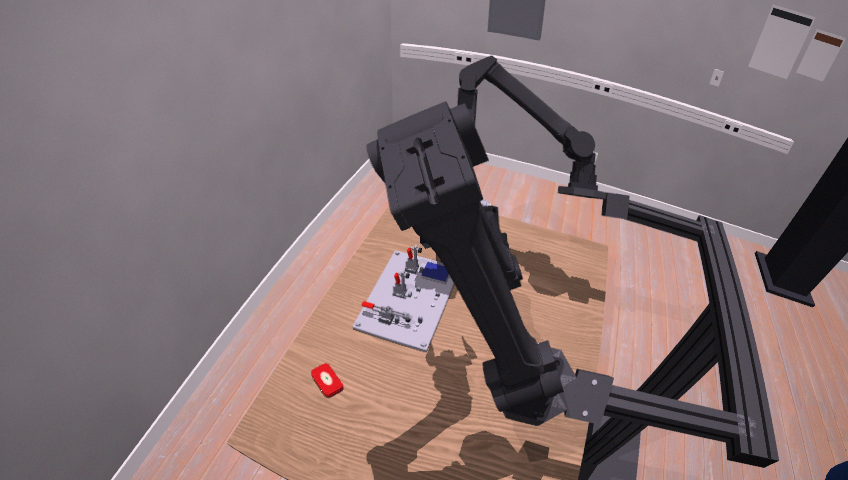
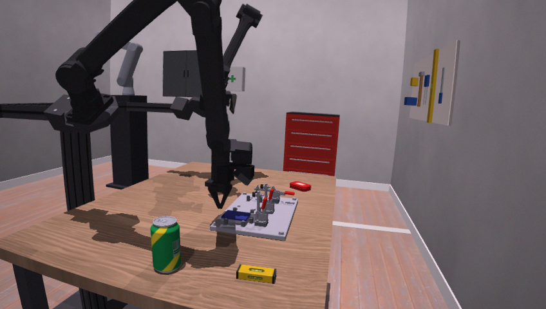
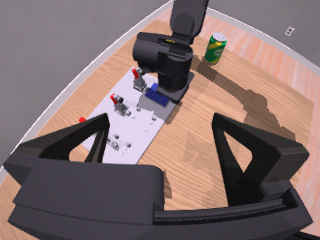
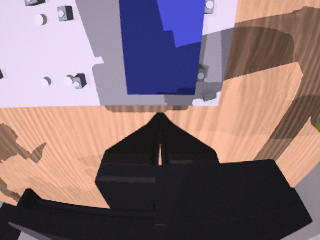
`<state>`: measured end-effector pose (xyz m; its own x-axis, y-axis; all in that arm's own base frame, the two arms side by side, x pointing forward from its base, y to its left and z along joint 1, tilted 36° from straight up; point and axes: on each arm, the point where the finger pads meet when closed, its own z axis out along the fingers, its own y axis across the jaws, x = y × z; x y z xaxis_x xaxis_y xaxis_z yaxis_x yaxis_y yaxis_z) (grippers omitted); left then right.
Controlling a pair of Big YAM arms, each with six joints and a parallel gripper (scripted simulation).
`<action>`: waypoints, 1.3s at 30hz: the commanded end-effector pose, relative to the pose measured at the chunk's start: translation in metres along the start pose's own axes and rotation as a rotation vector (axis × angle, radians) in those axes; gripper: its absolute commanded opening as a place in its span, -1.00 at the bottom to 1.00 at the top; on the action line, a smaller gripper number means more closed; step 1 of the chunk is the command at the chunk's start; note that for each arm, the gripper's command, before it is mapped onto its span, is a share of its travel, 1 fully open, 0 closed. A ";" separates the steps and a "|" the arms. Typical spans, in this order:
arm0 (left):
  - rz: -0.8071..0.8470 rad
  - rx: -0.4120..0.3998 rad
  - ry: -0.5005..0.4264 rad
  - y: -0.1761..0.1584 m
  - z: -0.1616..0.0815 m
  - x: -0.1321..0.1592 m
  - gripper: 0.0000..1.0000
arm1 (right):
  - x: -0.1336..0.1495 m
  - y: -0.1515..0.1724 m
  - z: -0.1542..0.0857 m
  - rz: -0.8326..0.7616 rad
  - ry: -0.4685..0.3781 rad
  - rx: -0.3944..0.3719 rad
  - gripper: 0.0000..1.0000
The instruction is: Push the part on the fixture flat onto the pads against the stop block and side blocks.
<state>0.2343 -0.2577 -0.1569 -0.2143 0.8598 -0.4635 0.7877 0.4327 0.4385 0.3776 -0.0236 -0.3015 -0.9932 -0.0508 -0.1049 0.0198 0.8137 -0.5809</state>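
The blue part [image 4: 162, 43] lies on the grey fixture plate [image 2: 254, 216] at its near end, between grey blocks; it also shows in the exterior view [image 2: 236, 215] and in the top view [image 1: 435, 271]. My right gripper [image 2: 219, 202] is shut and empty, fingertips pointing down, hovering above the table just beside the part's outer end; its tip shows in the right wrist view [image 4: 160, 120]. My left gripper [image 3: 160, 118] is open and empty, held high above the table, far from the fixture [image 3: 136, 116].
Red-handled toggle clamps [image 2: 268, 197] stand on the plate beyond the part. A green and yellow can [image 2: 165, 249] and a yellow level [image 2: 255, 273] sit near the table's front. A red case [image 2: 299, 186] lies behind the fixture.
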 end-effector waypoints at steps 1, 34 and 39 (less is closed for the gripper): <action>-0.019 -0.011 -0.024 0.003 0.002 -0.010 1.00 | -0.001 -0.002 0.018 0.010 0.004 0.002 -1.00; -0.019 -0.011 -0.024 0.003 0.002 -0.010 1.00 | -0.038 -0.007 0.020 0.037 -0.026 -0.003 -1.00; -0.019 -0.011 -0.024 0.003 0.002 -0.010 1.00 | -0.003 0.007 0.020 0.025 -0.029 -0.005 -1.00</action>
<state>0.2343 -0.2577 -0.1569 -0.2143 0.8598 -0.4635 0.7877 0.4327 0.4385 0.3888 -0.0389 -0.3195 -0.9917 -0.0392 -0.1221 0.0390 0.8150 -0.5782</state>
